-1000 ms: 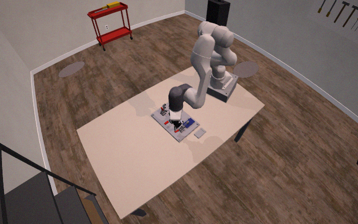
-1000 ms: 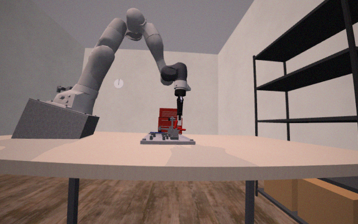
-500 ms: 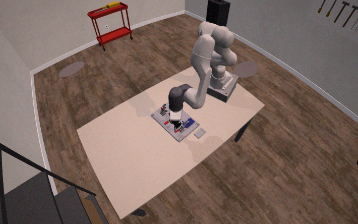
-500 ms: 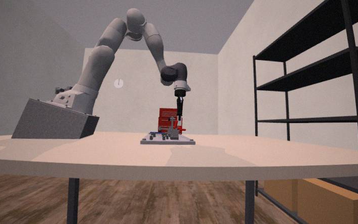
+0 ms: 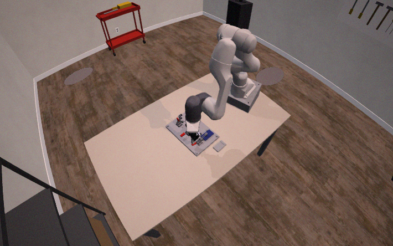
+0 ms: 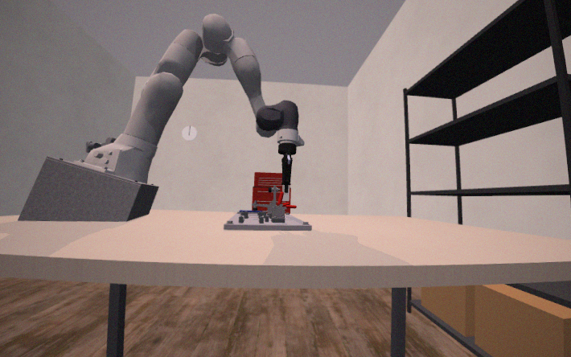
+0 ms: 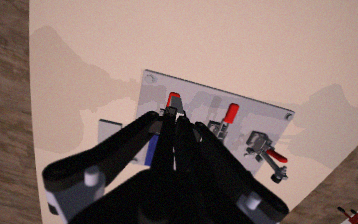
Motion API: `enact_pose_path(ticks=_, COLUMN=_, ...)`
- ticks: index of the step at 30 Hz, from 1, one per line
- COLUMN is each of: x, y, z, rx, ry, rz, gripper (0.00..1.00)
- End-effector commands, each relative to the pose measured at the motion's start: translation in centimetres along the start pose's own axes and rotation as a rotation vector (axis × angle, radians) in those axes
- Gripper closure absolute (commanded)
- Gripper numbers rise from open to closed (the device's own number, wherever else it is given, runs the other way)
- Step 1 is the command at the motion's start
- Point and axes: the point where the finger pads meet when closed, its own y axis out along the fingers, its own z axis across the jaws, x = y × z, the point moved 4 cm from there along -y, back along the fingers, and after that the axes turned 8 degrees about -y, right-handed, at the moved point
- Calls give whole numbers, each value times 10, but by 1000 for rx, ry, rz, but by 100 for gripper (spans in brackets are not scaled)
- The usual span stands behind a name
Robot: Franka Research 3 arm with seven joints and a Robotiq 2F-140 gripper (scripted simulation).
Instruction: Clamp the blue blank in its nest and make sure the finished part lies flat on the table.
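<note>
A grey fixture plate with three red-handled toggle clamps lies mid-table. The blue blank lies on the plate at its end nearest the robot base; it also shows as a thin blue strip in the exterior view. My fingers partly hide it in the wrist view. The grey finished part lies flat on the table just off that end of the plate. My gripper is shut and empty, pointing straight down, its tips at the red handle of the clamp beside the blank.
Two more clamps stand further along the plate, one of them at the far end. The robot base stands on the table behind the plate. A red cart and a black rack stand away from the table.
</note>
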Motion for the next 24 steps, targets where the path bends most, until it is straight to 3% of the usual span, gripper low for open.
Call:
enact_pose_path(ticks=1, x=-1, y=0, z=-1, rx=-1, ry=-6, rz=4, gripper=100)
enact_pose_path(ticks=24, x=-1, y=2, z=-1, rx=-1, ry=-6, rz=4, gripper=100)
